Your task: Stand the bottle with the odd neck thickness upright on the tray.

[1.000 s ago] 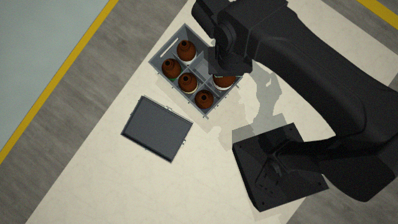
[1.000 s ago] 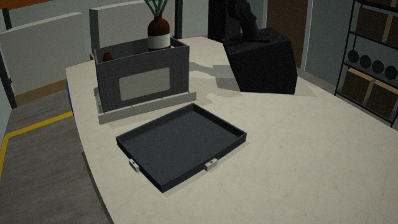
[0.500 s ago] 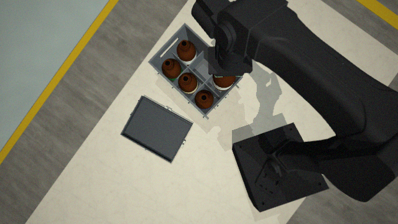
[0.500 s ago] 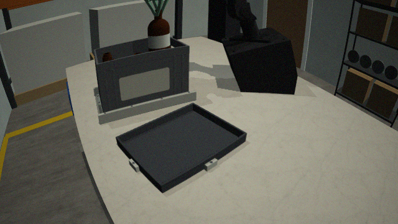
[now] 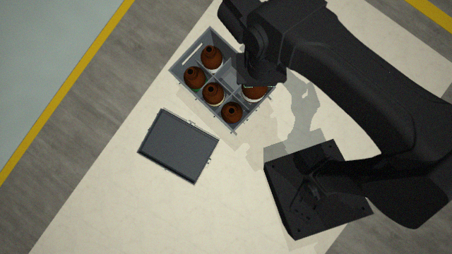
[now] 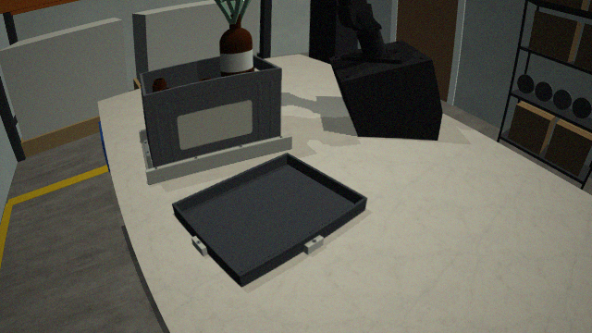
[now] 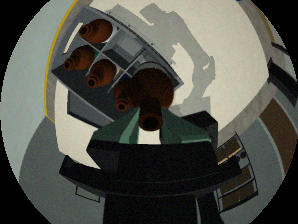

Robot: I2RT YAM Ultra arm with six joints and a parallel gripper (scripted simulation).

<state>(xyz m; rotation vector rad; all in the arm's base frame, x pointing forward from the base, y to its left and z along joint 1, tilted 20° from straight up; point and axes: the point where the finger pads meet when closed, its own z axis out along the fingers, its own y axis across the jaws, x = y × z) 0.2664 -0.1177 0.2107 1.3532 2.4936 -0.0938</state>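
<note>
Pale table (image 5: 106, 197) (image 6: 416, 208) (image 7: 240, 50) under everything. Black arm (image 5: 353, 77) reaching over from its base (image 5: 353, 208) (image 6: 393, 102), far right.

Grey crate (image 5: 189, 48) (image 6: 208, 88) (image 7: 70, 77) at the left, beyond the dark tray (image 5: 178, 146) (image 6: 273, 213) (image 7: 80, 109); the two stand near each other, apart. Tray flat, nothing on it.

Brown bottles: three along the crate's near row, one at far left. Fifth, the white-labelled bottle (image 5: 255, 92) (image 6: 237, 46) (image 7: 155, 87), upright over the far-right compartment, label above the rim; its lower end is hidden behind the near wall.

Pincer (image 5: 259, 85) (image 6: 237, 20) (image 7: 150, 110): green fingers partly open, clamped on the white-labelled bottle's neck, one on each side. Above the crate, no finger touches another bottle.

Odd neck: cannot tell which bottle has it. All five are at the crate.
</note>
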